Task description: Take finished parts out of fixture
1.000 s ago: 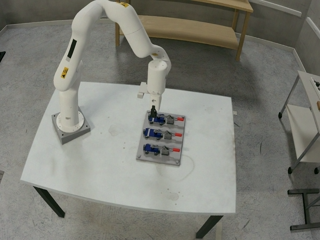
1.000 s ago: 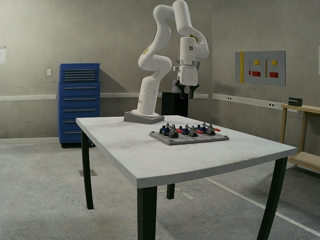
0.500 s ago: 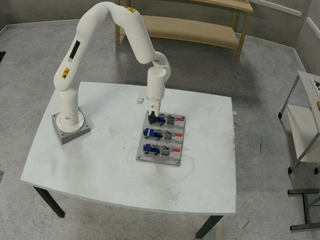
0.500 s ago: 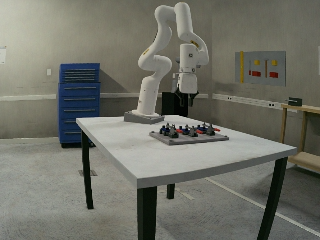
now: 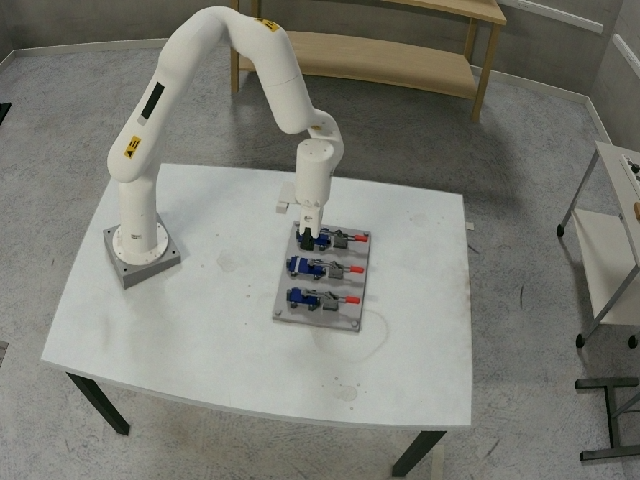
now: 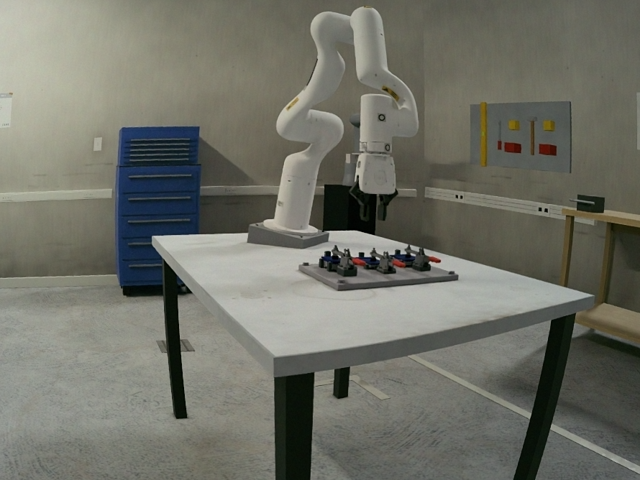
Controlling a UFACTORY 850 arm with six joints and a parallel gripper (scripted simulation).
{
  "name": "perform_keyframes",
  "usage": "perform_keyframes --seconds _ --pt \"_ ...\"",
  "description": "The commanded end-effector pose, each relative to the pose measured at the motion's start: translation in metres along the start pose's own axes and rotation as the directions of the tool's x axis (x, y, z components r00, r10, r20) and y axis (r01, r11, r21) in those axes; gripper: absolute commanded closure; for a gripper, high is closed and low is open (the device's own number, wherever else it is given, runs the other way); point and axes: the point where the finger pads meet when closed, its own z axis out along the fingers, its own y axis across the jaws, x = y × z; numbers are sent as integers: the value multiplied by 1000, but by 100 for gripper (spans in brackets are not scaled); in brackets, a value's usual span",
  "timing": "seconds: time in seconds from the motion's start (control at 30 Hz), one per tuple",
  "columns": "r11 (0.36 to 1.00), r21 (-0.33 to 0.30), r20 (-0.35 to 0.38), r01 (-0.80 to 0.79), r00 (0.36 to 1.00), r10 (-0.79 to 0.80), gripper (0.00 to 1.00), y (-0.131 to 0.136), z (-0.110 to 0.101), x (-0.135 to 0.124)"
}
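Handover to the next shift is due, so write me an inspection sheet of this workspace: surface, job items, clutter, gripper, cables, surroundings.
Surface: white table with faint ring stains; the arm's grey base block sits at one corner.
Job's things: grey fixture plate holds three blue parts in a row, each under a red-handled toggle clamp; which parts are slotted is too small to tell.
Clutter: nothing seen on the table besides the fixture and the arm.
Gripper: gripper hangs well above the plate, over the end station farthest from the exterior camera, fingers partly open, holding nothing.
Cables: nothing seen.
Surroundings: blue tool cabinet, wall tool board, wooden shelf unit, wheeled cart.
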Motion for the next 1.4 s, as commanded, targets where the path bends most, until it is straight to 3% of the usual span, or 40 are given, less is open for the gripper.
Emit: perform_keyframes --seconds 0.0,0.17,0.67,1.37 --pt "1000 0 1 0 1000 0 52 0 0 -13" --pt "1000 0 1 0 1000 0 52 0 0 -28" --pt "1000 0 1 0 1000 0 52 0 0 -123" --pt "1000 0 1 0 1000 0 52 0 6 -136"
